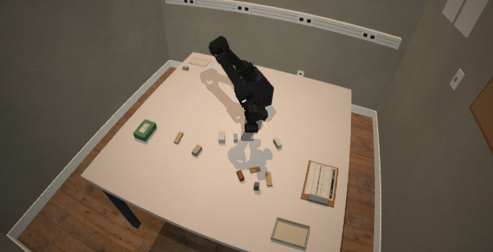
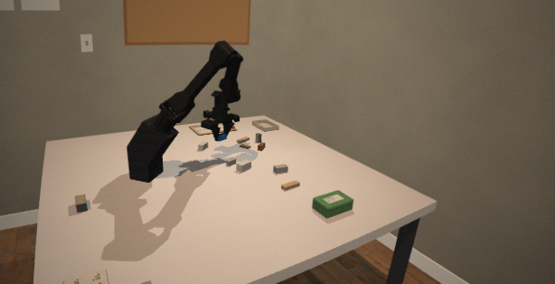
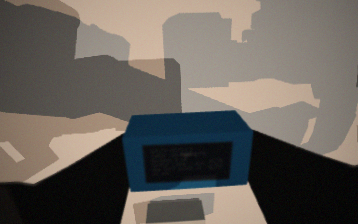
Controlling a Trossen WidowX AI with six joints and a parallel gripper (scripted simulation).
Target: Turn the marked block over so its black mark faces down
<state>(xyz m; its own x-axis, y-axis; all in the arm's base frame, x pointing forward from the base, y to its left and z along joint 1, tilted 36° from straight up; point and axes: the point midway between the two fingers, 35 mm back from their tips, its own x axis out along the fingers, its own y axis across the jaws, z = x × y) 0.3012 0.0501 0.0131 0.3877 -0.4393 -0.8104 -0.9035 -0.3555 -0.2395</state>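
The black arm (image 2: 181, 102) rises from its base, bends at a high elbow and drops its wrist straight down over the middle of the bench (image 2: 371, 184). Its jaws grip the blue block (image 3: 186, 149), held above the bench, black mark facing the wrist camera.

Marked block (image 3: 187, 150) clamped in claw (image 2: 221, 135), off the bench (image 2: 371, 184). In the exterior view, small blocks (image 2: 243, 165) in front of it, clipboard (image 2: 199, 129) behind.
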